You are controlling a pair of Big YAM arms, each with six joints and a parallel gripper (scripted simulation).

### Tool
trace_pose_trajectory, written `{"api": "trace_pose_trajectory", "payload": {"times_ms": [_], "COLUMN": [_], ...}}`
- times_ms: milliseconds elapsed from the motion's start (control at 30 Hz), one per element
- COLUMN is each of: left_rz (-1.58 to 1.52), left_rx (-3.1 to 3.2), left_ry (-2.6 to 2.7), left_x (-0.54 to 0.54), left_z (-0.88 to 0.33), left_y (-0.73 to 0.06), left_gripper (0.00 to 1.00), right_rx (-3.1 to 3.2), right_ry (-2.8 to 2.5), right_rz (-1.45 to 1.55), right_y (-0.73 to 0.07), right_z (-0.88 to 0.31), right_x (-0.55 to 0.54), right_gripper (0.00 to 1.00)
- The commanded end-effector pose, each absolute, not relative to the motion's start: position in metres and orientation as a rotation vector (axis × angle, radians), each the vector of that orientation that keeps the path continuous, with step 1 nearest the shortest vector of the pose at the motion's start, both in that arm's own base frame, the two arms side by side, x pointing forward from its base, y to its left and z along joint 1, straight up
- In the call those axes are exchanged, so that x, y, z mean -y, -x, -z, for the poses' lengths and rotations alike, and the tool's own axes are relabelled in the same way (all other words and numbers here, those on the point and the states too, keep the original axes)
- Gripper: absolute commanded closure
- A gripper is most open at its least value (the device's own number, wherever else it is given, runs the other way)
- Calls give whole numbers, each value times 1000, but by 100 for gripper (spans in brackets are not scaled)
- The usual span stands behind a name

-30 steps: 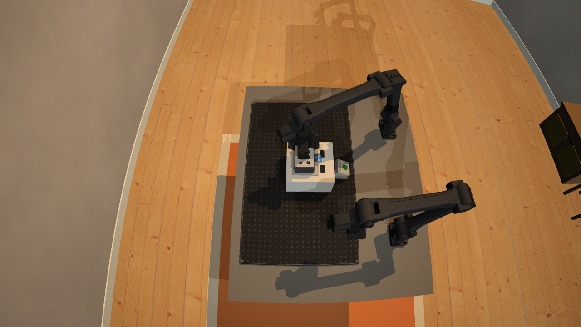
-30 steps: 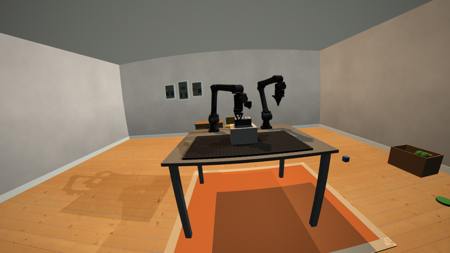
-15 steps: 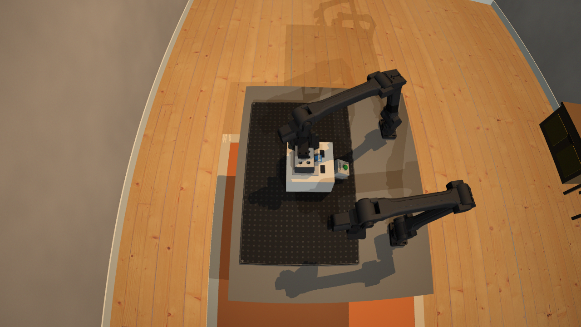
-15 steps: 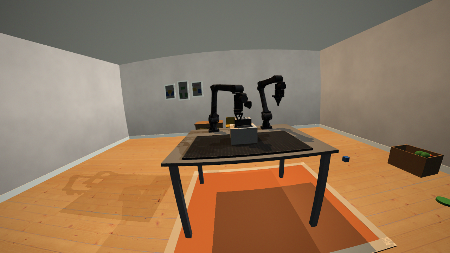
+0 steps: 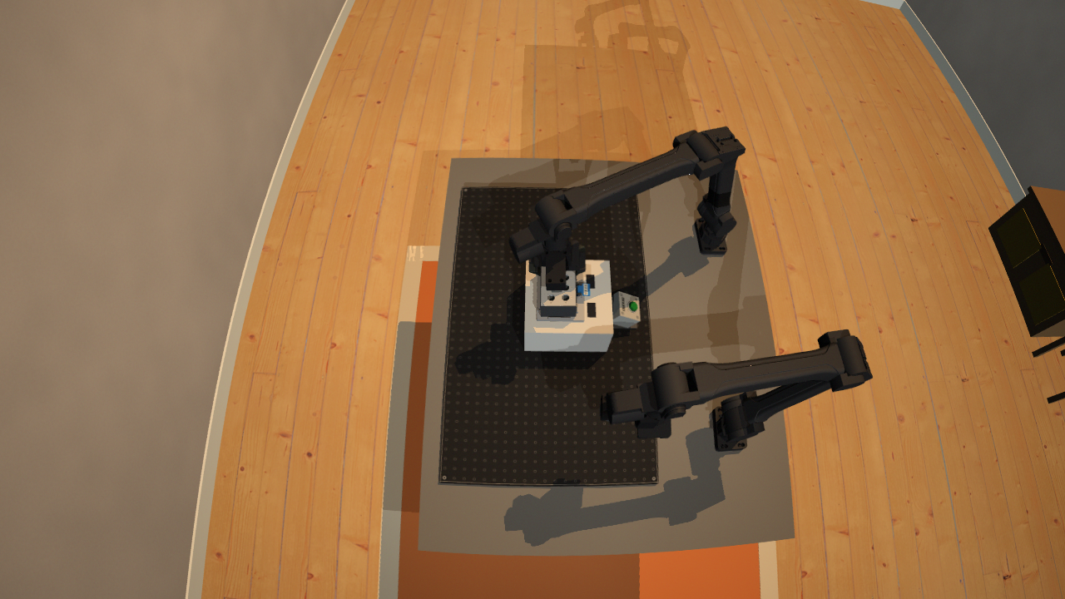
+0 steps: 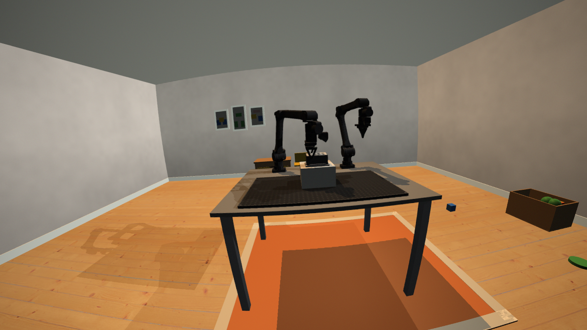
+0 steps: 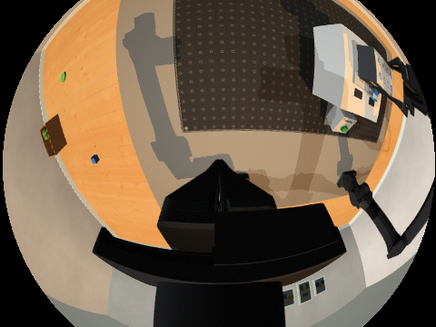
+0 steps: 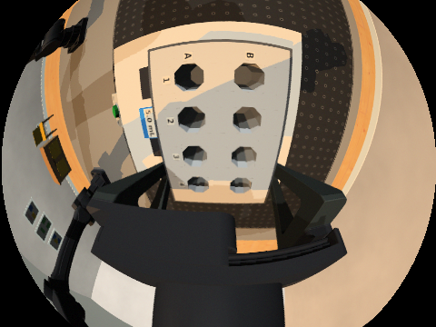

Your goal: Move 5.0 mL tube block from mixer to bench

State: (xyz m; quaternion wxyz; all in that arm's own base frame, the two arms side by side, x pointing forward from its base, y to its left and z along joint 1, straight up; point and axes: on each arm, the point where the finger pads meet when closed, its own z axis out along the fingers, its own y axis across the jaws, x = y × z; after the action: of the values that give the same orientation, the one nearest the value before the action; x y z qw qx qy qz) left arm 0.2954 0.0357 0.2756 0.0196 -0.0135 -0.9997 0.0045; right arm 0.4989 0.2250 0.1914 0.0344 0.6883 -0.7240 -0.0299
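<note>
Mixer (image 5: pixel 566 339) (image 6: pixel 318 176) (image 7: pixel 328 68) (image 8: pixel 129 59) wht, blk mat (image 5: pixel 551 417) (image 6: pixel 262 196) (image 7: pixel 227 91) (image 8: pixel 327 136) w/ gry dots, btn (image 5: pixel 633 306) (image 7: pixel 344 129) (image 8: pixel 115 111) grn
</note>
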Motion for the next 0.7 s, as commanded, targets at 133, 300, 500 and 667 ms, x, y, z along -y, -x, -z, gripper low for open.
{"api": "trace_pose_trajectory", "payload": {"times_ms": [133,300,500,667], "left_rz": [-21,-22,-20,-17], "left_rx": [3081,3077,3086,3106], "left_ry": [48,48,49,50], "left_x": [-34,-34,-33,-33], "left_z": [-273,-272,-274,-280], "left_y": [-297,-298,-296,-294], "left_gripper": [100,100,100,100], "right_rx": [2187,2201,2199,2197], "right_ry": [-2156,-2169,-2164,-2151], "right_rz": [101,91,111,130], "right_y": [-481,-486,-491,-496], "right_z": [-214,-221,-220,-217], "right_x": [-223,-225,-227,-228], "right_gripper": [100,100,100,100]}}
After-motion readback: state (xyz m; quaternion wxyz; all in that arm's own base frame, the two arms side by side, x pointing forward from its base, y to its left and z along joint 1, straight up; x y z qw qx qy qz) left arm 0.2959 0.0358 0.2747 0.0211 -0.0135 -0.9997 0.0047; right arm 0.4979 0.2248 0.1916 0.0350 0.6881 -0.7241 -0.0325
